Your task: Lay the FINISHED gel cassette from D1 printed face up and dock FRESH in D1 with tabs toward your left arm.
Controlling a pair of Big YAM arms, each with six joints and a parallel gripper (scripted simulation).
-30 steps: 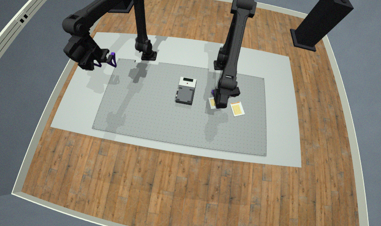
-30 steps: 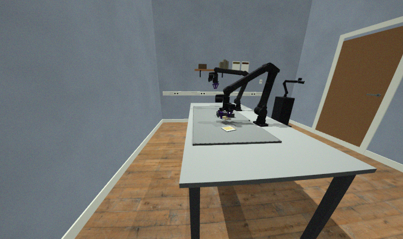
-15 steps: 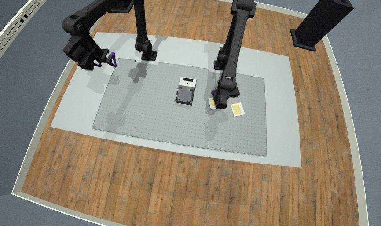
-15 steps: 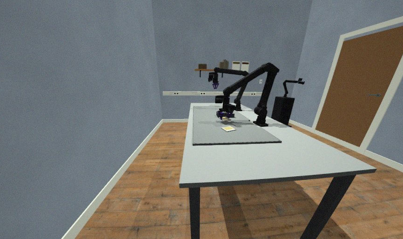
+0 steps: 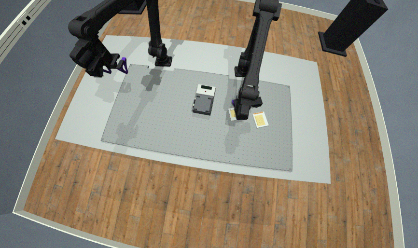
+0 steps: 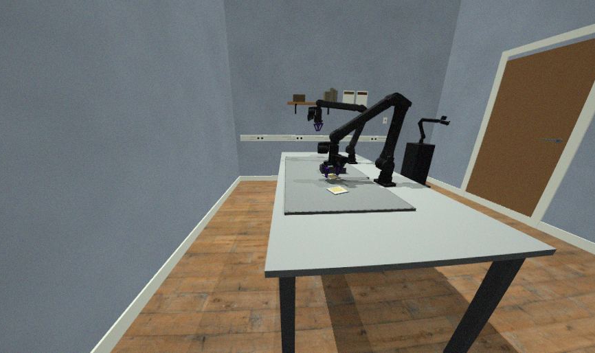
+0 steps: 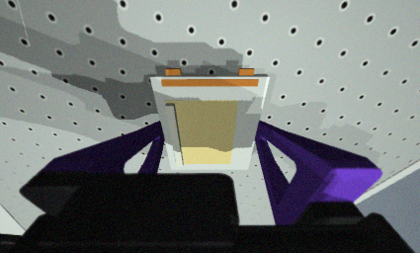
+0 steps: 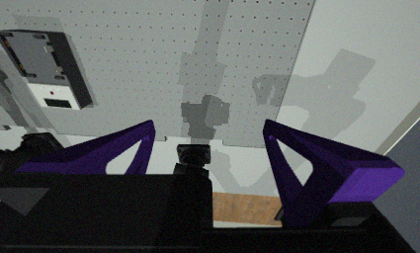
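The left gripper (image 7: 210, 124) (image 6: 332, 174) is shut on a white cassette, apparently FRESH (image 7: 207, 130) (image 5: 232, 114), by its two sides and holds it above the deck, face up. Its two copper tabs point away from the gripper. A narrow upright strip beside its yellow window looks like the comb. The other cassette, apparently FINISHED (image 5: 260, 119) (image 6: 337, 190), lies flat on the deck, yellow window up. The dock D1 (image 5: 205, 90) (image 8: 74, 69) stands upright with an empty bay, in the top view left of the held cassette. The right gripper (image 8: 209, 122) (image 5: 118, 73) (image 6: 318, 130) is open and empty, high up and far from D1.
The perforated deck (image 5: 174, 135) (image 6: 308, 201) lies on the pale table (image 5: 309, 123) (image 6: 378, 245). In the top view the left arm stands on the right and hides part of the held cassette. FINISHED lies just beyond that gripper, on the side away from D1.
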